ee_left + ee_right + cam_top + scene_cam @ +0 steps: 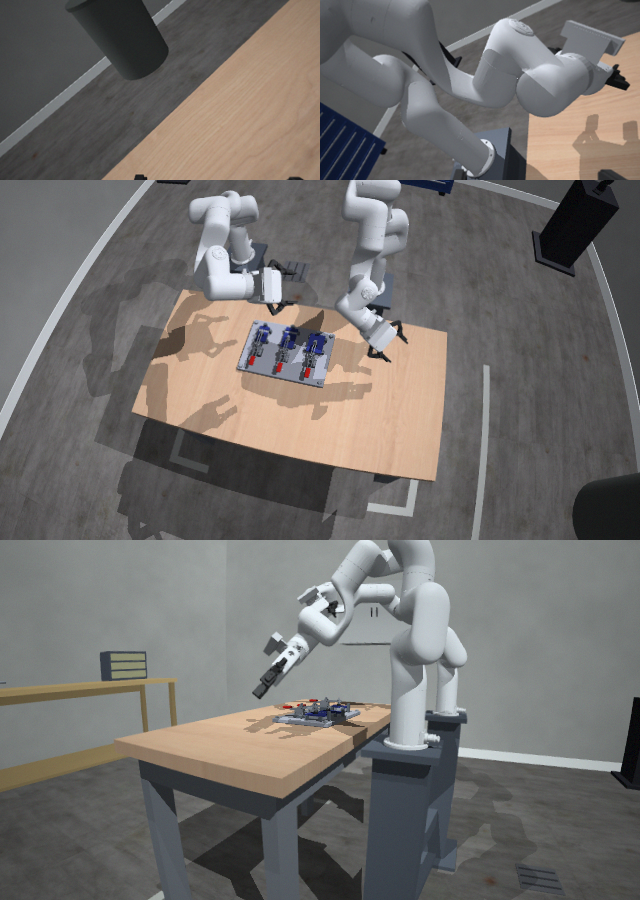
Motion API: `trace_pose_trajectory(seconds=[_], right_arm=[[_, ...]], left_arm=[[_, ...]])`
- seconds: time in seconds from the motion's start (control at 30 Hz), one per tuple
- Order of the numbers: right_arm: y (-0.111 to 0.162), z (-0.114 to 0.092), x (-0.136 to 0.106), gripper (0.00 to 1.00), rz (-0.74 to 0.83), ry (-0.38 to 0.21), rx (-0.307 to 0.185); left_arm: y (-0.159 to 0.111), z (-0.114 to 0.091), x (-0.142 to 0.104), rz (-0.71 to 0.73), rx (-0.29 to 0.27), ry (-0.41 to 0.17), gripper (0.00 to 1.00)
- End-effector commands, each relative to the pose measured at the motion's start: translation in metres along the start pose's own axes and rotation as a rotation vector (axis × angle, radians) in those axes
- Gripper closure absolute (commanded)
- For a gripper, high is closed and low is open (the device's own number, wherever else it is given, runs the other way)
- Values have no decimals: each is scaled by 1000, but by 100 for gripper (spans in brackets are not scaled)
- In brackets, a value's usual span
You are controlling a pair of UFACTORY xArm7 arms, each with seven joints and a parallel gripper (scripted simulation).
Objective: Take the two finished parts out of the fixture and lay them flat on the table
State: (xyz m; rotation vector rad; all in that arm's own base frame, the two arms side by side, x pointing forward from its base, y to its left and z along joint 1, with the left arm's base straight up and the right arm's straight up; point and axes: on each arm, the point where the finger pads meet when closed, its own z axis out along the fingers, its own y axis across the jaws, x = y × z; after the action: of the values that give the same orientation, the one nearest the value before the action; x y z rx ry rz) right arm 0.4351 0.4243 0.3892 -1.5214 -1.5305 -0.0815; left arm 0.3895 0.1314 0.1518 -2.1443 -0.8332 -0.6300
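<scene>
The fixture (270, 357) (305, 723) lies flat on the bench (380, 420) (200, 740) (241, 108) (549, 145), nearer the edge by the arms than the opposite one. From where I stand, its three clamps with red handles (307, 372) (287, 707) crowd together, too small for me to tell the slotted parts from the blank. A broad stretch of wood runs from the plate to the end on the left arm's side. The left gripper (397, 351) (259, 691) (218, 177) (593, 61) hangs above that side, wide open and empty; the right gripper (293, 287) (332, 607) (535, 175), also spread wide and empty, is raised by the arm-side edge.
</scene>
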Motion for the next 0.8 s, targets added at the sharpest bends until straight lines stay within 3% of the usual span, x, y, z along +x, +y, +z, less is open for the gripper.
trace_pose_trajectory(seconds=[0.0, 0.77], right_arm=[[-1, -1, 1, 0, -4, 1, -3], [2, -8, -3, 0, 15, 5, -16]], left_arm=[[0, 0, 1, -2, -1, 2, 0], [-1, -2, 2, 9, 2, -12, 0]])
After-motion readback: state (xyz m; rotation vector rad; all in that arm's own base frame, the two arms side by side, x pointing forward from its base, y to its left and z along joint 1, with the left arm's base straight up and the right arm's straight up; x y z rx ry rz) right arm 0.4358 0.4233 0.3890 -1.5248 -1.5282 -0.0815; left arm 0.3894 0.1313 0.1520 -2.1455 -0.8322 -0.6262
